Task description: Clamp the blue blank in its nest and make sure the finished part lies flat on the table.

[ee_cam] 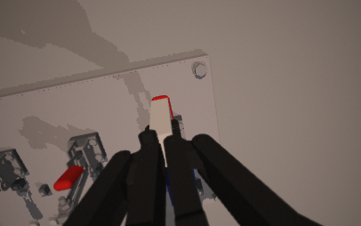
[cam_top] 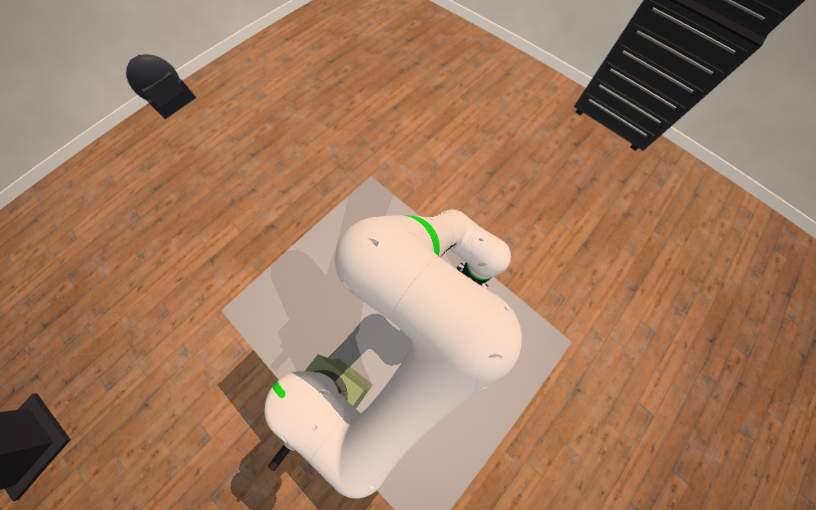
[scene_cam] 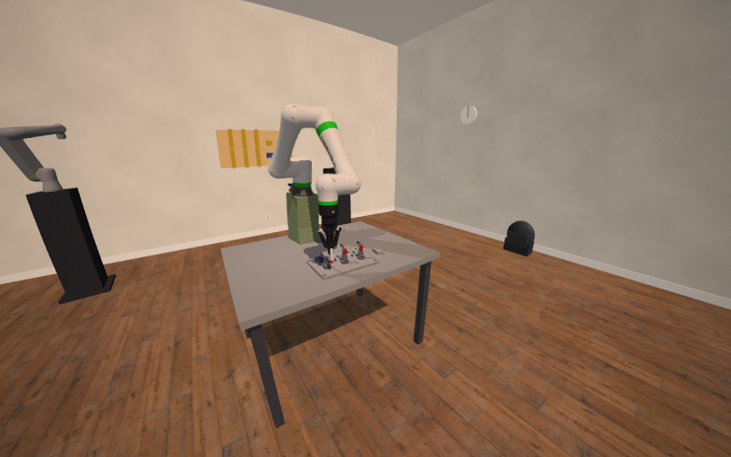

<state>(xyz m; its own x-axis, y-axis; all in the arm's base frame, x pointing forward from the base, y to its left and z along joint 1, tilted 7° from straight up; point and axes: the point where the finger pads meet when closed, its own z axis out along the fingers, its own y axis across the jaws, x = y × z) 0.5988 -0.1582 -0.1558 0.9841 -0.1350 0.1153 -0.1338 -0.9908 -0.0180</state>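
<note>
In the wrist view my gripper (ee_cam: 162,112) is shut, its pale pads pressed together right over the red handle (ee_cam: 162,98) of the clamp at the end of the fixture plate (ee_cam: 111,107). Only the handle's red tip shows behind the pads. A strip of the blue blank shows under the fingers, in that clamp's nest. In the exterior view the gripper (scene_cam: 329,248) points down at the plate's left end, next to the blue blank (scene_cam: 319,261). The grey finished part (scene_cam: 379,251) lies on the table to the right of the plate. In the top view the arm hides the fixture.
Two more clamps with red handles (scene_cam: 345,252) (scene_cam: 359,247) stand along the plate; the nearer one shows in the wrist view (ee_cam: 68,178). A bolt head (ee_cam: 199,69) marks the plate's corner. The arm's green pedestal (scene_cam: 301,218) stands at the table's back.
</note>
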